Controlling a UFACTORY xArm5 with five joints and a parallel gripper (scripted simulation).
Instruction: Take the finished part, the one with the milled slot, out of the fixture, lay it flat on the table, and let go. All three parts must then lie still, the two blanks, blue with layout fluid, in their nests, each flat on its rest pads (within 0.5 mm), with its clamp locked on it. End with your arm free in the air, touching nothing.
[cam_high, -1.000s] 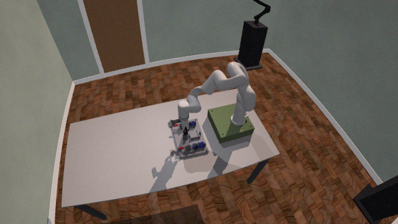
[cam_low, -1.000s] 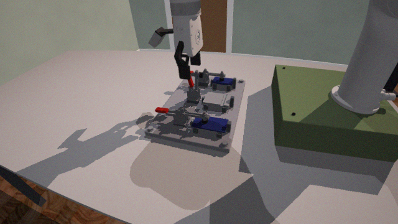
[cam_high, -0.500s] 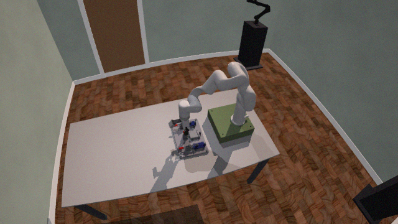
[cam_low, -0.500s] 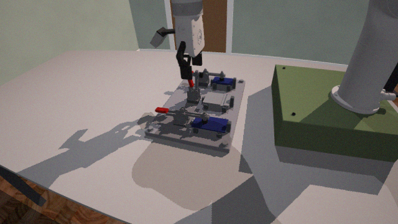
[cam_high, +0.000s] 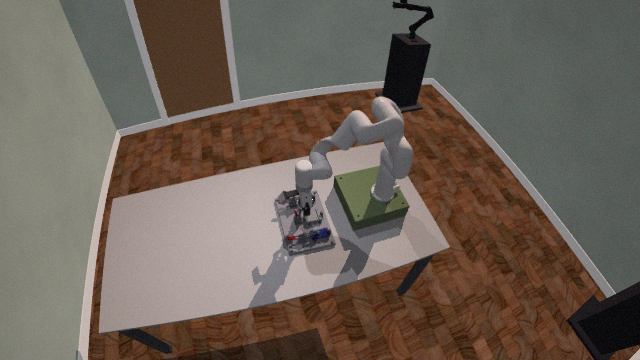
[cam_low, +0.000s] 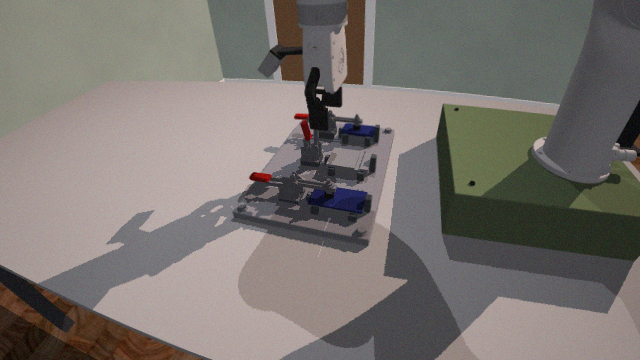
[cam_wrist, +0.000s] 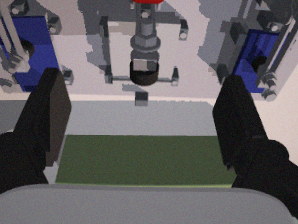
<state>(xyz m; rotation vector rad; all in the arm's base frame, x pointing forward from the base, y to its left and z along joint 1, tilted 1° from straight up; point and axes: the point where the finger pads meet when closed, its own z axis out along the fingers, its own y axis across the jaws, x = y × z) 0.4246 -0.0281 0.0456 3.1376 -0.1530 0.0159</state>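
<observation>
One fixture plate (cam_low: 380, 150), two blue blanks (cam_low: 340, 199), one grey slotted part (cam_low: 352, 161), three red-handled clamps (cam_low: 260, 176)

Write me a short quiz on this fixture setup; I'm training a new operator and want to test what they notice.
1. True or false: the gripper is shut on a part.
2. Which nest of the fixture holds the grey part? A) nearest the exterior camera B) middle C) farthest
3. Fill in: the exterior view shows ___ blue blanks.

Key: 1 false, it is open and empty; 2 B; 3 two.
</observation>
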